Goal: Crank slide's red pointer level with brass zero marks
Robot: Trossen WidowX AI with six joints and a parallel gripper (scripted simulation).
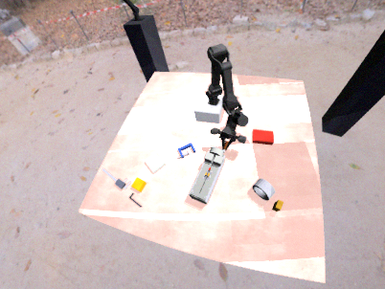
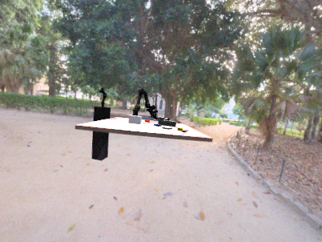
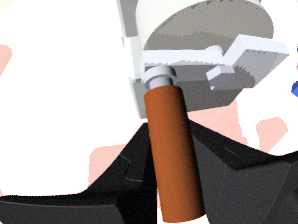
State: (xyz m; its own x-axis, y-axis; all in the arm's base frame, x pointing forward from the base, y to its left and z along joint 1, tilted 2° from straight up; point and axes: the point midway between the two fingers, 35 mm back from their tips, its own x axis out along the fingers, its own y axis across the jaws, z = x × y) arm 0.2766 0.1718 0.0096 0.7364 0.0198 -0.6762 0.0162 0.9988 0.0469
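The grey machine [image 1: 202, 188] [image 2: 167, 122] lies on the table, with a long slot along its top. The red pointer [image 1: 210, 169] shows small at the slot, close to the brass marks [image 1: 207, 175]; whether they are level is too small to tell. In the wrist view the pale crank arm [image 3: 182, 56] crosses the front of a round housing [image 3: 200, 22]. My gripper [image 1: 226, 144] [image 3: 164, 127] is shut on the orange-brown crank handle, one black finger on each side. The handle's outer end shows between the fingers in the wrist view. The pointer and marks are out of the wrist view.
A blue bracket [image 1: 185, 147] and a white flat piece lie left of the machine; a yellow block [image 1: 139, 185], a dark grey block [image 1: 121, 184] and a hex key are farther left. A red block [image 1: 262, 137], a grey ring and a small brown-yellow block [image 1: 278, 206] are right.
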